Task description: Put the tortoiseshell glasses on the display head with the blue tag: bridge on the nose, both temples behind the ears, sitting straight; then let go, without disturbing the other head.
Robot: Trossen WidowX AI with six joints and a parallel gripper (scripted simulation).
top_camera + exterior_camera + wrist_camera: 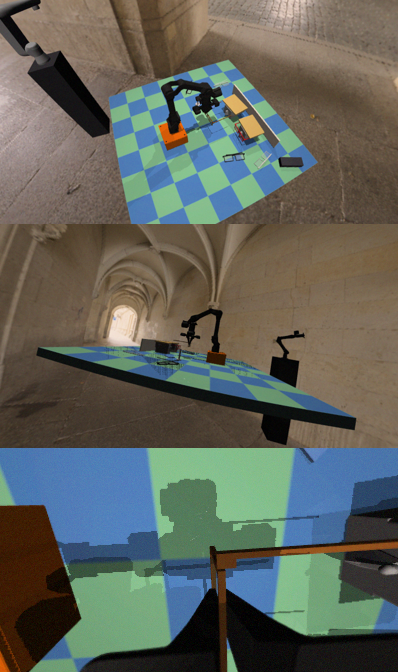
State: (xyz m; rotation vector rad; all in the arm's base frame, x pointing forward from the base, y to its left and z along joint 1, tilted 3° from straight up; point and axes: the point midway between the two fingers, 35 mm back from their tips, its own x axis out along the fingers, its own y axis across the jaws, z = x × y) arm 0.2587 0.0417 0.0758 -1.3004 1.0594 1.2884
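My gripper is shut on the tortoiseshell glasses, a thin brown frame, and holds them in the air above the checkered board. One temple runs from the fingers toward the far display head, a box with a tan top and a grey face. The near display head wears red glasses. I cannot make out a blue tag on either head. In the wrist view the frame's corner stands just above my fingertips.
A grey back panel stands behind both heads. Black glasses, clear glasses and a black case lie at the front right. Another clear pair lies at the back. The arm's orange base stands to the left.
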